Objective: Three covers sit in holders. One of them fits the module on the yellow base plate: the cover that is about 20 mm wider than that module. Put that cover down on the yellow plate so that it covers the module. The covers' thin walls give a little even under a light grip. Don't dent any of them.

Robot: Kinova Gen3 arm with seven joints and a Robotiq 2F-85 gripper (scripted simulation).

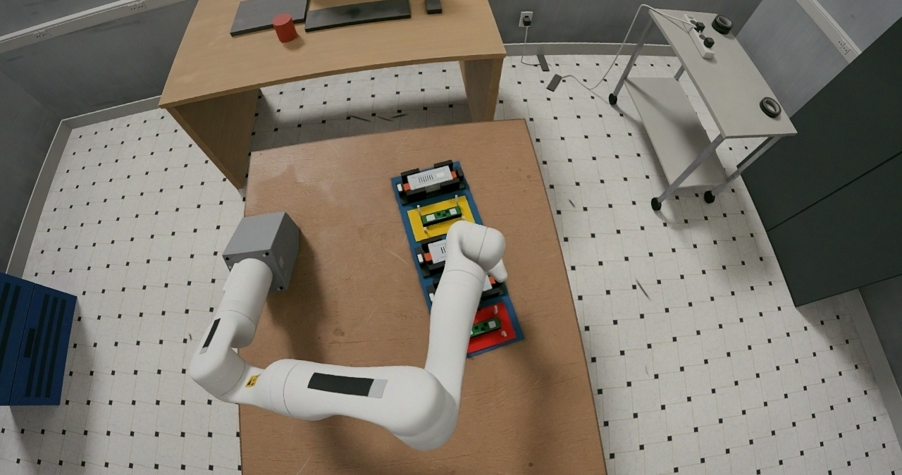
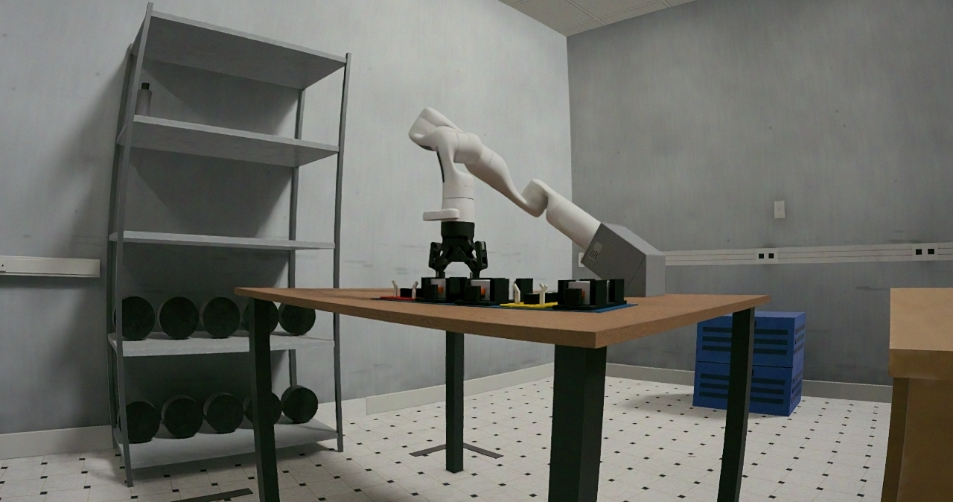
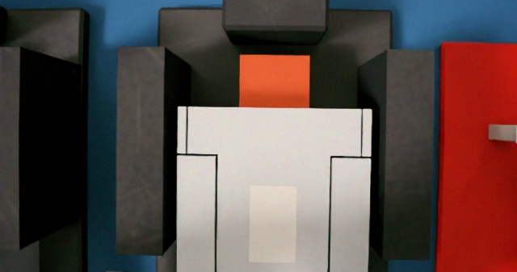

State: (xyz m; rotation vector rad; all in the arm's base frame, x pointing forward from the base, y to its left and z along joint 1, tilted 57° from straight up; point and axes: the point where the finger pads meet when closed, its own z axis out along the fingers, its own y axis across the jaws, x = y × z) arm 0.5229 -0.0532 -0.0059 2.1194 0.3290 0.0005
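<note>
My gripper (image 2: 458, 271) is open and empty, hanging just above the white cover (image 3: 275, 143) that sits in the black holder (image 3: 139, 151) beside the red plate (image 3: 472, 163) (image 1: 498, 340). An orange patch (image 3: 275, 81) shows behind that cover. In the top view my arm hides this cover and the gripper. The yellow plate (image 1: 419, 216) (image 2: 526, 304) carries the green module (image 1: 441, 215). A second cover (image 1: 435, 251) sits in the holder between my wrist and the yellow plate. A third cover (image 1: 428, 176) (image 2: 583, 290) sits in the far holder.
Everything stands in a row on a blue mat (image 1: 398, 194) (image 3: 101, 143) on the wooden table (image 1: 328, 220). The red plate holds another green module (image 1: 484, 328). The grey robot base (image 1: 264, 248) stands at the table's left edge.
</note>
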